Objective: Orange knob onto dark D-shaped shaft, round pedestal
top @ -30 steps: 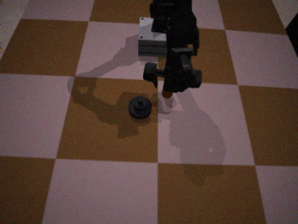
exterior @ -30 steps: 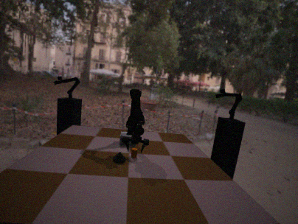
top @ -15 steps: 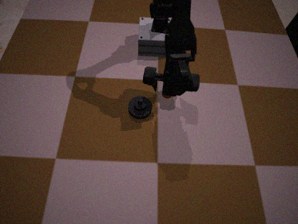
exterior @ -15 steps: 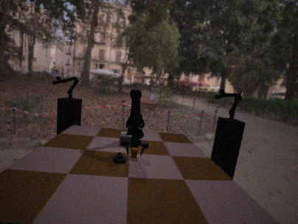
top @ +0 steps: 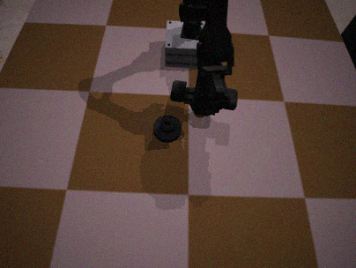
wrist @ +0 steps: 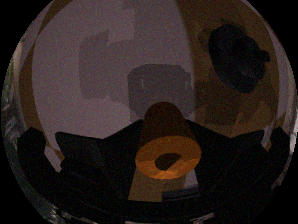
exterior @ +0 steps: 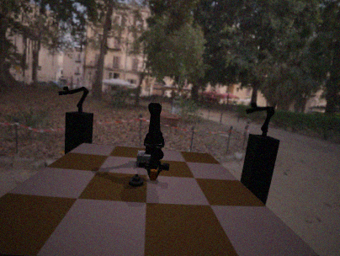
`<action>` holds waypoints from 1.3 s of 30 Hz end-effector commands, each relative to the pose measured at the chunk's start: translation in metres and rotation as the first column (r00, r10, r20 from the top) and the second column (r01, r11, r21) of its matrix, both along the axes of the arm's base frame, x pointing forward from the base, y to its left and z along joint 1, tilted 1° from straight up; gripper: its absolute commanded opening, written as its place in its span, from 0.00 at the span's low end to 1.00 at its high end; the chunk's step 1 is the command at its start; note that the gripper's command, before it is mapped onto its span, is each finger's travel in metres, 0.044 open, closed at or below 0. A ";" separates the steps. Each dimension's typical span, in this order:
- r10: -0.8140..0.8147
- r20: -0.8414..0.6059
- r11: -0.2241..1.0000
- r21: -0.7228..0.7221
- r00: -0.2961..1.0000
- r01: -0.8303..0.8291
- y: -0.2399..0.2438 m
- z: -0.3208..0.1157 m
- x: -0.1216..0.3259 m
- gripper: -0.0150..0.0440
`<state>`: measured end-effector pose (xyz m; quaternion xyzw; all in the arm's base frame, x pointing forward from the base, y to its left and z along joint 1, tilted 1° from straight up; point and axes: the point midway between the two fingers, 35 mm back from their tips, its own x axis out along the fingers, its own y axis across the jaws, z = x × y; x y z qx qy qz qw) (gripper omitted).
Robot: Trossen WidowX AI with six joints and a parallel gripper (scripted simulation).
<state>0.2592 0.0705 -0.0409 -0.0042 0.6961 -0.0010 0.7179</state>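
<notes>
The orange knob [top: 199,115] [exterior: 153,174] [wrist: 167,142] is upright between the fingers, its ringed top and dark hole facing the wrist camera. The hole's straight edge runs diagonally at its lower right in the wrist view. My gripper [top: 203,112] [exterior: 153,170] [wrist: 164,123] is shut on the knob, a finger against each side, low over the table. Whether the knob's base touches the table is hidden. The dark round pedestal [top: 167,136] [exterior: 135,184] [wrist: 227,67] stands apart from the knob, left of it in the top and exterior views. Its short shaft [top: 167,122] points up, bare; its flat side cannot be seen.
A grey-white block [top: 174,50] [exterior: 142,158] is behind the gripper, partly hidden by the arm. The table [top: 119,229] [exterior: 105,227] has a brown and pale checker pattern. Two dark stands [exterior: 78,130] [exterior: 258,166] with small arms are beyond its sides.
</notes>
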 end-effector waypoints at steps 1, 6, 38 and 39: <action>0.004 0.000 1.000 -0.004 1.000 -0.004 -0.001 -0.001 0.000 0.50; 0.004 0.000 1.000 -0.004 1.000 -0.004 0.000 0.004 0.001 0.34; 0.002 0.003 1.000 -0.004 1.000 -0.002 -0.004 0.133 0.013 0.25; 0.002 0.004 1.000 -0.004 1.000 -0.002 -0.006 0.133 0.015 0.25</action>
